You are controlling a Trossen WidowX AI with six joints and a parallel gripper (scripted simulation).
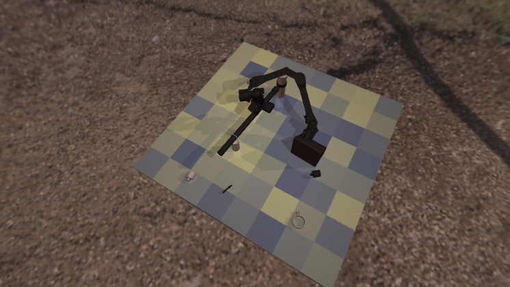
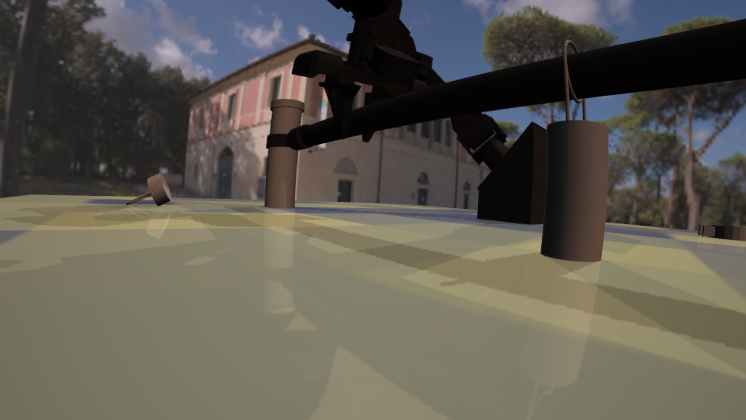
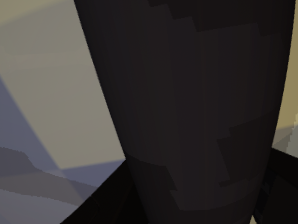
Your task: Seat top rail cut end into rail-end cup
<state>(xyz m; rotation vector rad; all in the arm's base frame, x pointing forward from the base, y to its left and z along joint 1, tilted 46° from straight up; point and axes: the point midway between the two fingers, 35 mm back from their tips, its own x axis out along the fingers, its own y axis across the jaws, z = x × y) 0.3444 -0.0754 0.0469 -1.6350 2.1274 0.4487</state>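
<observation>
Rail at the mouth of the cup, seating push in hand!

And here it is, the rail's (image 1: 244, 124) (image 2: 495, 88) (image 3: 185, 110) cut end up at the rail-end cup (image 2: 298, 137) on the far post! The gripper (image 1: 261, 106) (image 2: 354, 133) (image 3: 188, 152) is clamped on the rail, fingers either side, a short way back from that end. In the exterior view the rail climbs from the big post (image 1: 280, 93) (image 2: 280, 177) at far left, through the wire loop (image 1: 237, 139) (image 2: 566, 78) above the small post (image 1: 236, 145) (image 2: 574, 193), and out to the near right. The brace band (image 1: 281, 85) (image 2: 276, 140) sits high, just below the post cap (image 2: 287, 104). Lovely height, leave it there!

How deep is the end in? Can't tell from here; I'd call it lined up or just entering. So the next move wants a straight, gentle push along the rail's own line until it bottoms out. Push crooked and the cup could twist or the band slip down. Only then open wide and back away cleanly, without dragging the rail out again!
</observation>
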